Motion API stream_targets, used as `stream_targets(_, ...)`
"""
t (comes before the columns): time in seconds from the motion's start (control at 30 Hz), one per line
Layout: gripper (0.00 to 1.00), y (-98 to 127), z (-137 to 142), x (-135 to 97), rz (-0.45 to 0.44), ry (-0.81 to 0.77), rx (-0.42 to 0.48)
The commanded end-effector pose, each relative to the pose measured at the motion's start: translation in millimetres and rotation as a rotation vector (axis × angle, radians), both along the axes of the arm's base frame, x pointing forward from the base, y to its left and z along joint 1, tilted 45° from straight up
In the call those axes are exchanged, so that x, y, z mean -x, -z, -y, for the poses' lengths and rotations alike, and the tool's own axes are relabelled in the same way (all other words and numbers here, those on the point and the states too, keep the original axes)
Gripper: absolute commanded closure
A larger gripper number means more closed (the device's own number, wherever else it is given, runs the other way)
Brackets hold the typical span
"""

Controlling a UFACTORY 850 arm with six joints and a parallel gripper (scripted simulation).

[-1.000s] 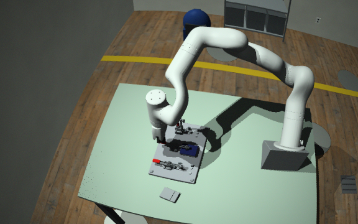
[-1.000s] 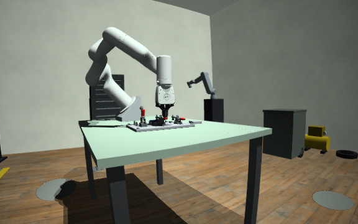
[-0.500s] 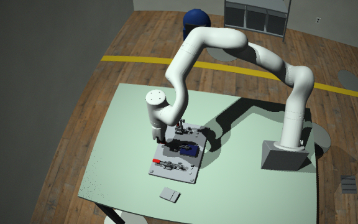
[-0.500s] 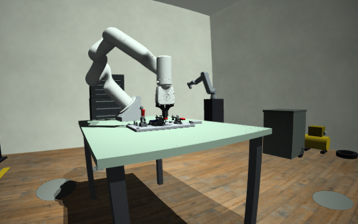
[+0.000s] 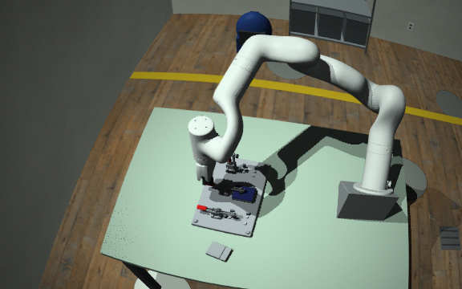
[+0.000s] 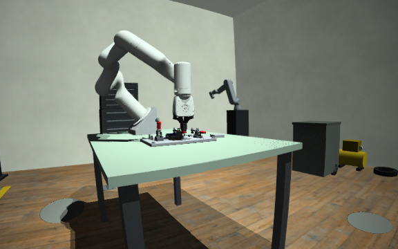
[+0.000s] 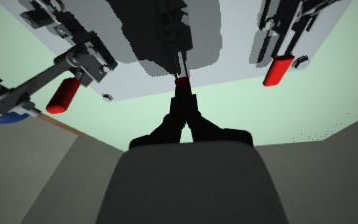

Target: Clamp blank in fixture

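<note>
The blue blank (image 5: 244, 194) lies in the middle nest of the grey fixture plate (image 5: 228, 201), under the arm of the middle clamp. That clamp's handle lies low, and its red grip (image 7: 182, 82) shows just beyond my fingertips. My gripper (image 7: 184, 94) is shut with nothing between the fingers, and its tips touch the top of that red grip at the plate's left edge (image 5: 208, 182). The finished part (image 5: 220, 251), grey with a milled slot, lies flat on the table in front of the plate.
The near clamp's handle lies flat with its red grip (image 5: 201, 207) pointing left. The far clamp (image 5: 233, 160) stands with its handle raised (image 6: 158, 124). The arm's base (image 5: 367, 201) is at the right of the table.
</note>
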State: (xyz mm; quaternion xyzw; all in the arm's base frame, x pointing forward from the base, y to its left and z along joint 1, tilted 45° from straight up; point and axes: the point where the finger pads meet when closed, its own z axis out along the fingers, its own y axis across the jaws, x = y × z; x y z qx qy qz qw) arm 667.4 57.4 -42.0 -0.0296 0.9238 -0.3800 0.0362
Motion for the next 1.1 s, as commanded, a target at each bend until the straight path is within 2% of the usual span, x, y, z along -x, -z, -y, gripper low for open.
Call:
stream_targets(0.0, 1.00, 0.4, 0.2, 0.5, -0.001, 0.000, 0.000)
stream_targets(1.07, 1.00, -0.8, -1.0, 0.6, -0.001, 0.000, 0.000)
